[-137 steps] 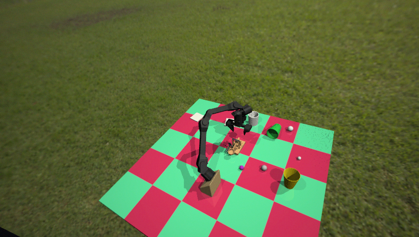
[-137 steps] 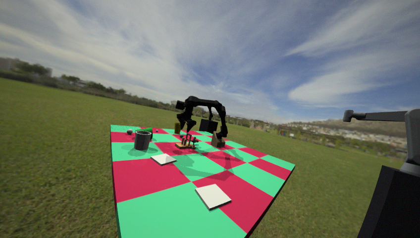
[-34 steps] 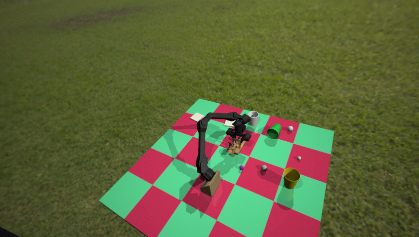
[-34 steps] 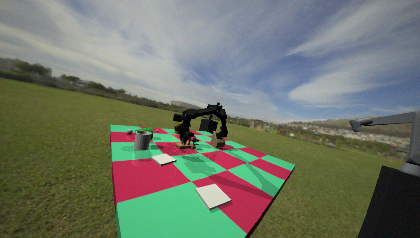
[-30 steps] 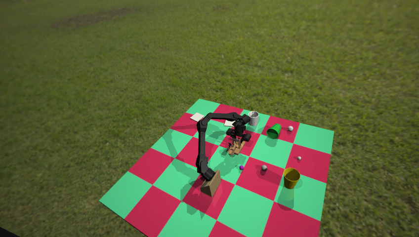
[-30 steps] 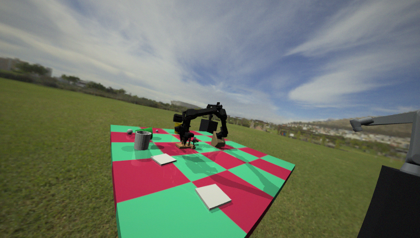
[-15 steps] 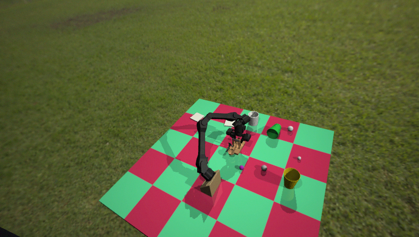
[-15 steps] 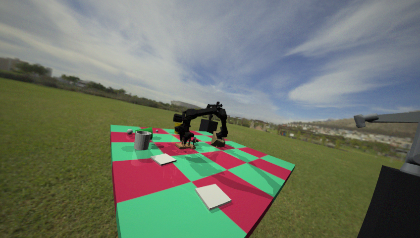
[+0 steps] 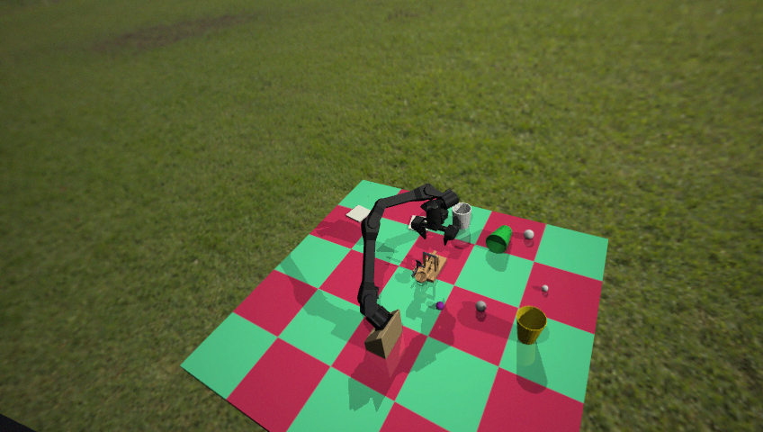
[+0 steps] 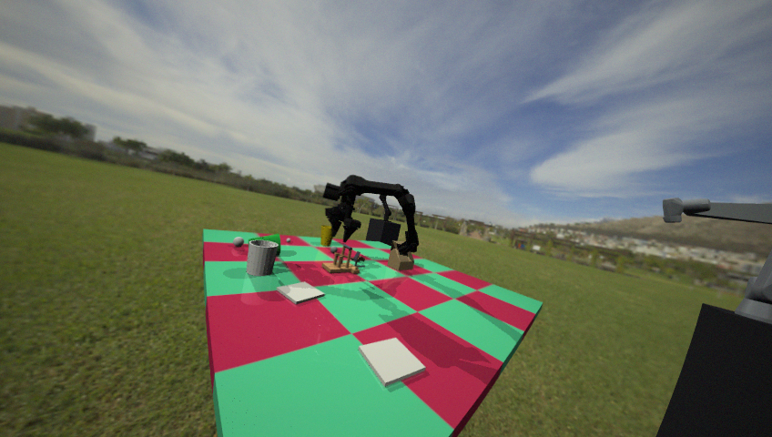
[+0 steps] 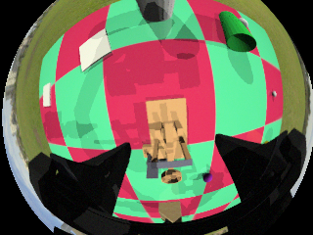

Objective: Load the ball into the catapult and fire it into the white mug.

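Note:
A wooden catapult (image 9: 440, 265) (image 10: 337, 269) (image 11: 166, 109) stands mid-table. Its round cup (image 9: 421, 275) (image 11: 171, 176) is at the end nearer the arm's base, and no ball shows in it. My gripper (image 9: 435, 238) (image 10: 340, 237) (image 11: 174, 143) is open and empty above the catapult. The ribbed white mug (image 9: 461, 216) (image 10: 261, 259) (image 11: 166, 8) stands upright beyond the catapult's board end, cut off by the wrist view's top edge. A small purple ball (image 9: 439, 305) (image 11: 207, 177) lies on the table near the cup end. It is hidden in the exterior view.
A green cup (image 9: 500, 238) (image 11: 237, 30) lies on its side. A yellow cup (image 9: 531, 328) (image 10: 326, 236) stands upright. A grey ball (image 9: 480, 306), a white ball (image 9: 528, 234) and a small white ball (image 9: 544, 288) lie around them. Two white tiles lie left of the mug.

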`<state>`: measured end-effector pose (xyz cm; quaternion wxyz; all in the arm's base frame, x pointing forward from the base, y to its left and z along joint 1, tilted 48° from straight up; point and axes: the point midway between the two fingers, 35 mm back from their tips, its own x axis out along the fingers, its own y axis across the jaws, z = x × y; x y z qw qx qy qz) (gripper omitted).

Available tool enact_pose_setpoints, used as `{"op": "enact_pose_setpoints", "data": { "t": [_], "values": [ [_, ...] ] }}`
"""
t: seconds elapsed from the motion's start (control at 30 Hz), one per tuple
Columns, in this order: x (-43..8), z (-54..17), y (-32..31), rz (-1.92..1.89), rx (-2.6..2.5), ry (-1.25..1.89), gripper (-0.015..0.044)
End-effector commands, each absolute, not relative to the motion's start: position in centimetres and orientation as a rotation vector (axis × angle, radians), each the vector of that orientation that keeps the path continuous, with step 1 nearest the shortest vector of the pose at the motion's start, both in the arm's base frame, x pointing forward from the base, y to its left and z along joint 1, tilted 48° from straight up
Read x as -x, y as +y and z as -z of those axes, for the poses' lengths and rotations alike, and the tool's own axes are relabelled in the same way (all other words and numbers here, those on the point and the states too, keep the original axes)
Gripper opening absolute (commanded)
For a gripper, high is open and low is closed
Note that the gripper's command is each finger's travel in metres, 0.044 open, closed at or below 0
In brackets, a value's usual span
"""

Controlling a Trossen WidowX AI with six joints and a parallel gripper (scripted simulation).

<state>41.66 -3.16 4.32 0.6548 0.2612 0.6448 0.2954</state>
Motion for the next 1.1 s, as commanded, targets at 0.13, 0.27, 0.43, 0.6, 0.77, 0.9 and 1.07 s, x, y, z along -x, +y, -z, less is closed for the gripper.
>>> {"op": "enact_pose_setpoints", "data": {
  "t": [0.13, 0.27, 0.43, 0.6, 0.77, 0.9, 1.07],
  "values": [
    [-41.5, -6.1, -5.0, -0.617, -0.655, 1.489, 0.044],
    [-41.2, -7.4, -6.4, -0.579, -0.693, 1.494, 0.044],
    [-39.0, -3.0, -7.0, -0.617, -0.647, 1.49, 0.0309],
    [-34.6, 1.8, -8.6, -0.63, -0.62, 1.489, 0.03],
    [-29.5, 5.7, -8.9, -0.646, -0.6, 1.501, 0.03],
    [-25.1, 8.0, -8.3, -0.667, -0.587, 1.502, 0.03],
    [-21.5, 9.2, -7.2, -0.694, -0.576, 1.483, 0.03]
  ]
}}
